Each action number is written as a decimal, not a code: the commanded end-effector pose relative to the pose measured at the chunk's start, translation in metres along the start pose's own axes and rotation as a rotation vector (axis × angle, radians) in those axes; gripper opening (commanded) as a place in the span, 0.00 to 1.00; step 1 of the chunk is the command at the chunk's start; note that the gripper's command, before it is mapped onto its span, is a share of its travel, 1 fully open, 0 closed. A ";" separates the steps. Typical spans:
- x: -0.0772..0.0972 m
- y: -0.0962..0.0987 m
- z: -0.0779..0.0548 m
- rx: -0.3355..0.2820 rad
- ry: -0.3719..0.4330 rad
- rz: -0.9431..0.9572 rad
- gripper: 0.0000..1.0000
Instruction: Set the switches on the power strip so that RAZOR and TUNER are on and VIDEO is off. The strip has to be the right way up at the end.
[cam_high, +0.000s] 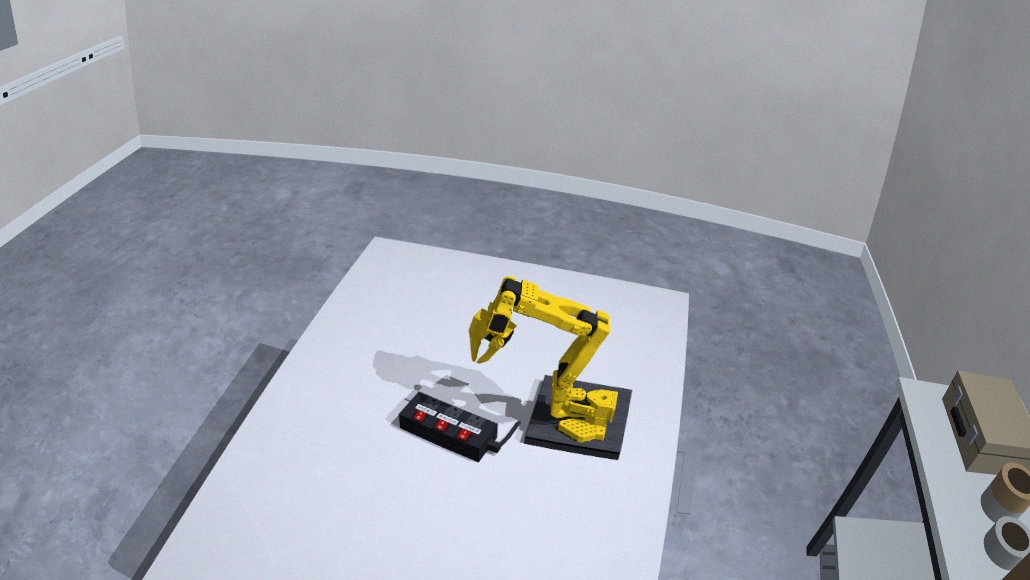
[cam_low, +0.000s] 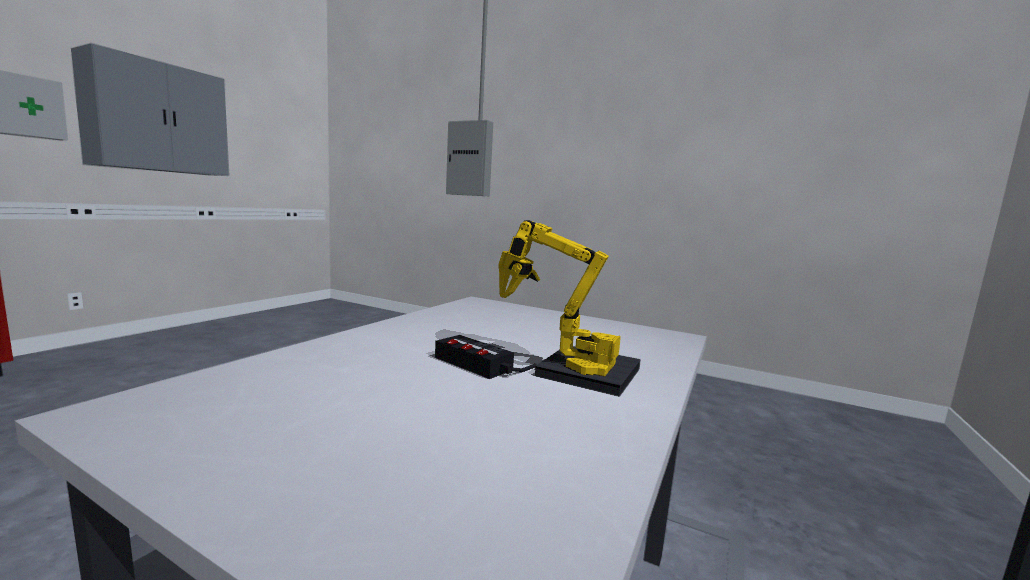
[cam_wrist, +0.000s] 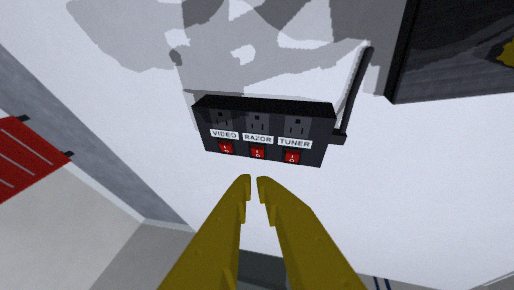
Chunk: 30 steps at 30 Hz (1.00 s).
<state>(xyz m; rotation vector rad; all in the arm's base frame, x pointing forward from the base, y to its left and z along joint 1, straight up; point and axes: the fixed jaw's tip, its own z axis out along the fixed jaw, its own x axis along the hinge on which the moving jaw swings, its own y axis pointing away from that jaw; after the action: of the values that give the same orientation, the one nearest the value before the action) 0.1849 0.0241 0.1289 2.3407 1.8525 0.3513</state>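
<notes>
Your wrist view is the only one where the labels can be read: on the strip (cam_wrist: 265, 131) they run VIDEO (cam_wrist: 223, 134), RAZOR (cam_wrist: 258, 138), TUNER (cam_wrist: 294, 143), each over a red switch (cam_wrist: 257, 152). You cannot tell from any view which way a rocker is tipped. That same view shows the gripper (cam_wrist: 252, 192) with its two yellow fingers drawn together, only a sliver between the tips, and nothing in them; the tips point at the strip's near edge below RAZOR.

From the top view you get what the wrist camera hides: the gripper (cam_high: 484, 353) hangs in the air well above the table (cam_high: 302, 468), over the far side of the strip (cam_high: 446, 426), not touching it. The strip lies face up on the table, just beside the arm's black base (cam_high: 612, 425), its cord running toward that base.

The exterior view confirms the height: the gripper (cam_low: 510, 288) is clearly above the strip (cam_low: 472, 354).

Count: one strip, three switches, three labels, three sockets (cam_wrist: 256, 121), one arm (cam_high: 569, 317).
</notes>
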 end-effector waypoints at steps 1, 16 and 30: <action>0.006 0.003 0.005 0.034 -0.007 -0.007 0.00; 0.032 0.013 0.043 0.181 -0.059 -0.015 0.00; 0.035 0.014 0.049 0.198 -0.068 -0.016 0.00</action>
<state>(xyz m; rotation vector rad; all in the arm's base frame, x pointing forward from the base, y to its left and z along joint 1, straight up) 0.2188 0.0549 0.0904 2.4199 1.9502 0.1080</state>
